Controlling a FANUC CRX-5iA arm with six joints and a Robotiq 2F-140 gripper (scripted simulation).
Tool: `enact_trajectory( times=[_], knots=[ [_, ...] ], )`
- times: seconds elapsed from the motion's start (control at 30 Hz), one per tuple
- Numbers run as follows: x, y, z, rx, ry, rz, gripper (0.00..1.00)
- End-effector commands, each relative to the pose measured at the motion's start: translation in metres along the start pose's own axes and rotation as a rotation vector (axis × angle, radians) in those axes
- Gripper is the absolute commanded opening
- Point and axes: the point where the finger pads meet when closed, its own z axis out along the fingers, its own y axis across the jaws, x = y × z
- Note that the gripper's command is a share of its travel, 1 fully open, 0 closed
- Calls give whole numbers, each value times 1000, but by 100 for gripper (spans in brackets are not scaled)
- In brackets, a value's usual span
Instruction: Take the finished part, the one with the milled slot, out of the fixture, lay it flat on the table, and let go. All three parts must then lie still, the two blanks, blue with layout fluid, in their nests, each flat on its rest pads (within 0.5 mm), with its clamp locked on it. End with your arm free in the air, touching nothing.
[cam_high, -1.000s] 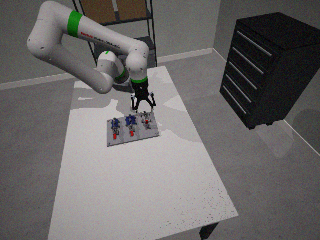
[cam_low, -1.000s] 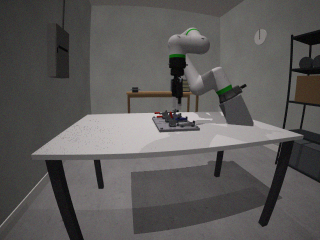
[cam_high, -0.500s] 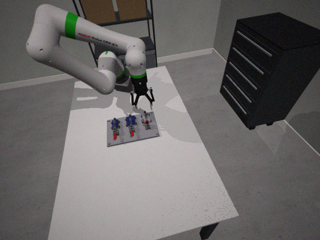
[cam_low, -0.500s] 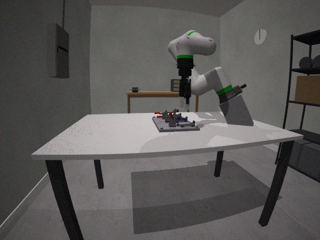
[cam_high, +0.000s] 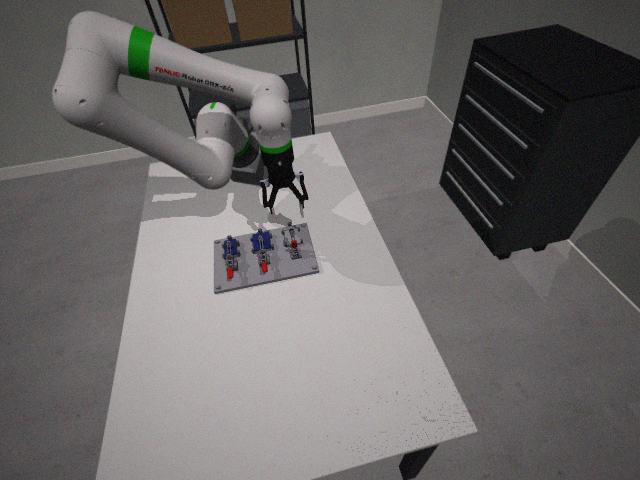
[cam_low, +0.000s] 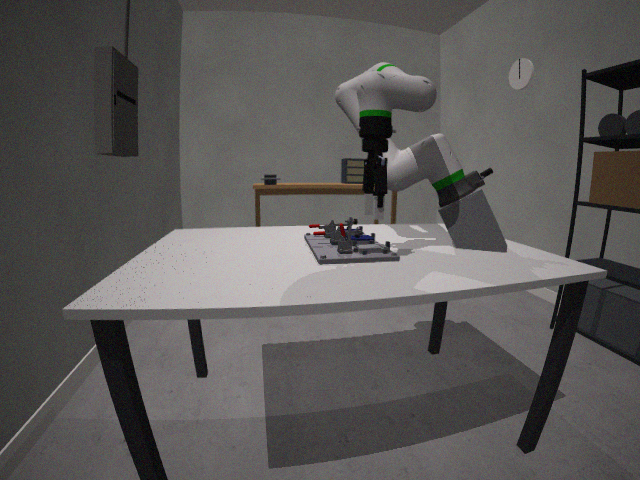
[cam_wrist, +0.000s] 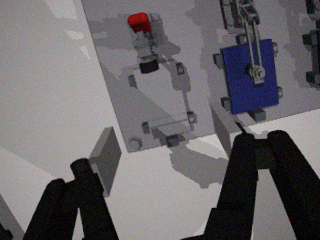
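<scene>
The grey fixture plate (cam_high: 267, 252) carries three nests in a row. Two blue blanks (cam_high: 230, 246) (cam_high: 261, 240) sit in the left and middle nests, each with its clamp arm down on it and its red handle lying flat. One of these blanks also shows in the wrist view (cam_wrist: 250, 76). The right nest holds the grey finished part (cam_high: 288, 233), which is hard to tell from the plate in the wrist view (cam_wrist: 163, 96). Its clamp's red handle (cam_wrist: 139, 22) stands up, swung back. My gripper (cam_high: 285, 206) is open and empty. It hangs above the plate's far edge behind that nest, and in the wrist view (cam_wrist: 163, 143) it is clear of everything.
The robot base (cam_low: 473, 217) stands on the table behind the plate. A black drawer cabinet (cam_high: 537, 139) stands on the floor to the right, and a shelf rack (cam_high: 232, 56) is behind the table.
</scene>
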Motion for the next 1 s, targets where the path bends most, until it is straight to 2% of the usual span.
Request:
enact_trajectory(
  times=[0.0,0.3,0.97],
  knots=[
    [0,0,0,0,0,0,58],
    [0,0,6,0,0,0,58],
    [0,0,54,0,0,0,58]
  ],
)
